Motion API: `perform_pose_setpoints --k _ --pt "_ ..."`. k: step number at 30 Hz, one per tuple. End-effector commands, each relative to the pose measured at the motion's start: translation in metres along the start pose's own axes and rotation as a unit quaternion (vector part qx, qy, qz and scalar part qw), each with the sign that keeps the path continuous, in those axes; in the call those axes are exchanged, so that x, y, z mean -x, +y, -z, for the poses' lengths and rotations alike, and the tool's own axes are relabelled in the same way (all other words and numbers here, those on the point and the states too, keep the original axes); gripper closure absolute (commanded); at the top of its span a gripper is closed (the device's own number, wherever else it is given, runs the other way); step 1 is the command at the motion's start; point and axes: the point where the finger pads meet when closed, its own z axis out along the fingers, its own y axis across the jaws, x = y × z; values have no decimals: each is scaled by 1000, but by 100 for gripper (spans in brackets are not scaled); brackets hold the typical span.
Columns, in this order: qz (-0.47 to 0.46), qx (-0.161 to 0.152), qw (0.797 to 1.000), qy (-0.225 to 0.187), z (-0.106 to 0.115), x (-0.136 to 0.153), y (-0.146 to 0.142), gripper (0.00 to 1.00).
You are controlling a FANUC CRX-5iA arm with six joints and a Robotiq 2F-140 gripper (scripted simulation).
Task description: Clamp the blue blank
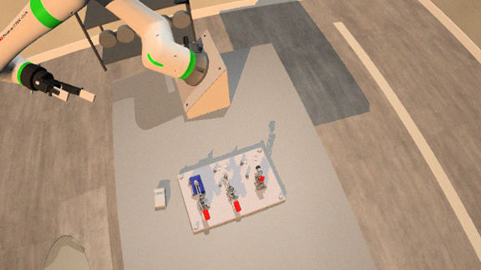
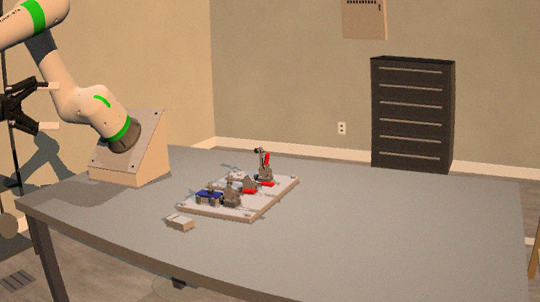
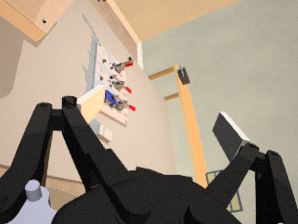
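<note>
The blue blank lies in the left nest of the fixture plate, with that nest's clamp bar over it and its red handle lying low toward the plate's front edge. It also shows in the exterior view. The finished part, pale with a slot on top, lies flat on the table left of the plate; it also shows in the exterior view. My gripper is open and empty, high up and far off to the left of the table.
The middle clamp's red handle lies low; the right clamp's handle stands upright. The arm's wedge base stands at the table's back. A shelf rack stands behind my gripper. A dark drawer cabinet stands by the wall.
</note>
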Motion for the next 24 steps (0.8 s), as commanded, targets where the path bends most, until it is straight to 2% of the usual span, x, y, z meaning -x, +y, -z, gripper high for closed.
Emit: perform_pose_setpoints --k 1,3,11,12,14,15,18,19,22,23,24 --pt "40 -9 999 11 -5 5 -3 0" --pt "93 -18 995 26 -12 12 -6 0" --pt "157 -27 986 45 -22 20 -10 0" --pt "193 -32 979 57 -27 25 -13 0" --pt "193 -32 979 57 -27 25 -13 0" --pt "231 -37 970 69 -33 29 -15 0" --pt "231 -37 970 69 -33 29 -15 0" --pt "271 -42 958 82 -40 35 -17 0" --pt "271 -42 958 82 -40 35 -17 0" --pt "314 -46 943 97 -47 40 -19 0" --pt "314 -46 943 97 -47 40 -19 0"
